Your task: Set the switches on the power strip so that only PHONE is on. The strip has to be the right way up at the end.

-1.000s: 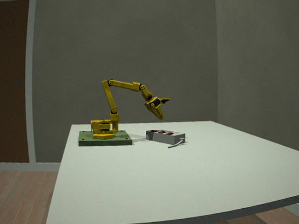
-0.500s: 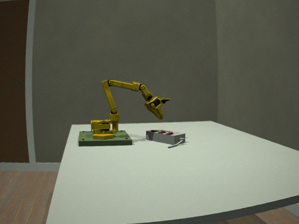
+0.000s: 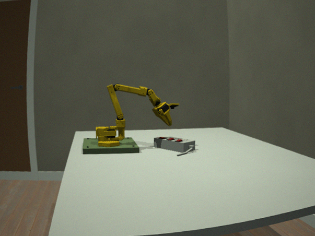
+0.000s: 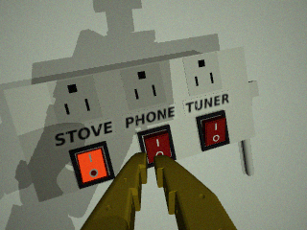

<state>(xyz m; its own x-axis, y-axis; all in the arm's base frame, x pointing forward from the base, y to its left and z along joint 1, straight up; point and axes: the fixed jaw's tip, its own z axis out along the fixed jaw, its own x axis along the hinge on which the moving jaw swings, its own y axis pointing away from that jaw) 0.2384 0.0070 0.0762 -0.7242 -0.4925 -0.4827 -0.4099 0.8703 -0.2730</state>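
Note:
The grey power strip (image 3: 174, 143) lies on the table with its sockets and switches facing up. In the wrist view it (image 4: 129, 115) shows three red rocker switches. The STOVE switch (image 4: 91, 164) glows bright orange-red. The PHONE switch (image 4: 156, 145) and the TUNER switch (image 4: 213, 130) are dark red. My gripper (image 4: 150, 160) is shut and empty, with its tips in line with the lower part of the PHONE switch. In the exterior view the gripper (image 3: 168, 122) hangs above the strip, apart from it.
The strip's short grey cable (image 3: 185, 152) sticks out toward the front; it also shows in the wrist view (image 4: 247, 157). My arm's green base plate (image 3: 110, 145) sits left of the strip. The table edge runs along the front.

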